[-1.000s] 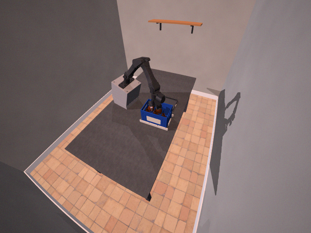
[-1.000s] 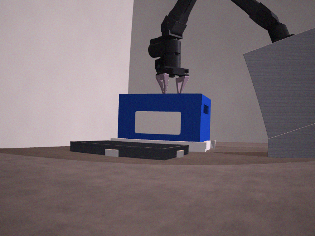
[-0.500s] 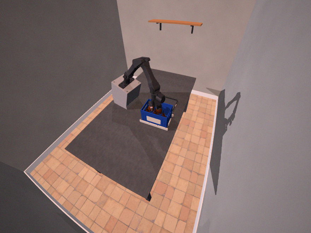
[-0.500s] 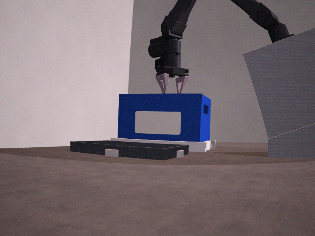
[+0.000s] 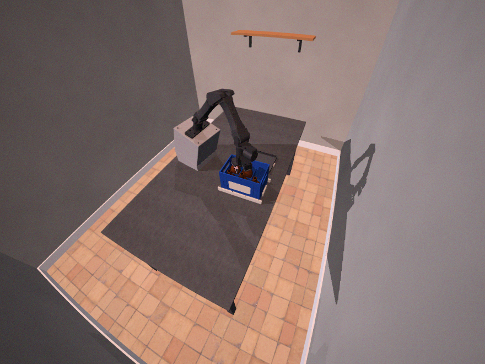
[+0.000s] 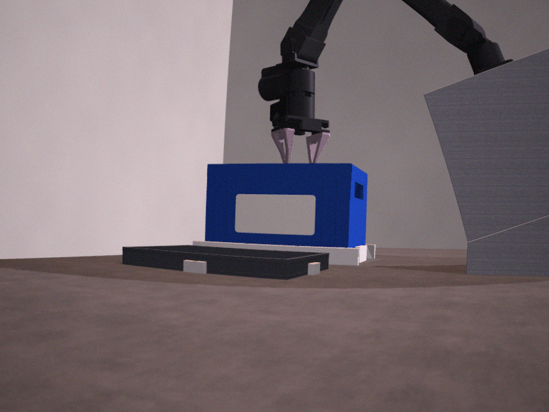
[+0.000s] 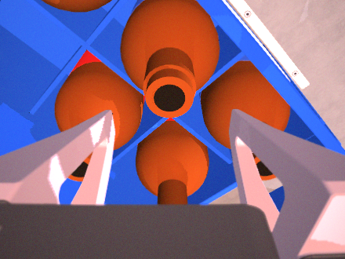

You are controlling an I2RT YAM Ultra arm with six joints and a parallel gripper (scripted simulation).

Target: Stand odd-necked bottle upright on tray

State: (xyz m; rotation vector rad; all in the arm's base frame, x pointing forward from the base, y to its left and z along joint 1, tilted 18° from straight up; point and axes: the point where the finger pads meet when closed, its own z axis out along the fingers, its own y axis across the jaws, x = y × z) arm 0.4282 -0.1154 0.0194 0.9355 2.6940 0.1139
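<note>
My gripper [image 5: 241, 169] [image 6: 299, 161] [image 7: 172, 120] points straight down at the top of the blue crate [image 5: 254, 191] [image 6: 274, 178] [image 7: 263, 60], open and empty. In the wrist view a brown bottle [image 7: 168, 26] has its mouth between the fingertips in the picture; how deep the tips reach beside its neck is unclear. One bottle [image 7: 92, 98] stands left, one bottle [image 7: 247, 96] right, one bottle [image 7: 172, 155] lower down, one bottle [image 7: 82, 0] at the top left. The fingers partly hide two necks. I cannot tell which neck differs. The dark tray [image 5: 275, 159] [image 6: 228, 263] holds no visible bottle.
White strips [image 5: 240, 196] [image 6: 320, 252] [image 7: 270, 43] edge the crate's base. Small light blocks [image 6: 194, 266] sit against the tray, which lies close beside the crate. The grey pedestal [image 5: 187, 149] [image 6: 494, 155] carries the arm. A wooden shelf [image 5: 273, 35] hangs on the wall.
</note>
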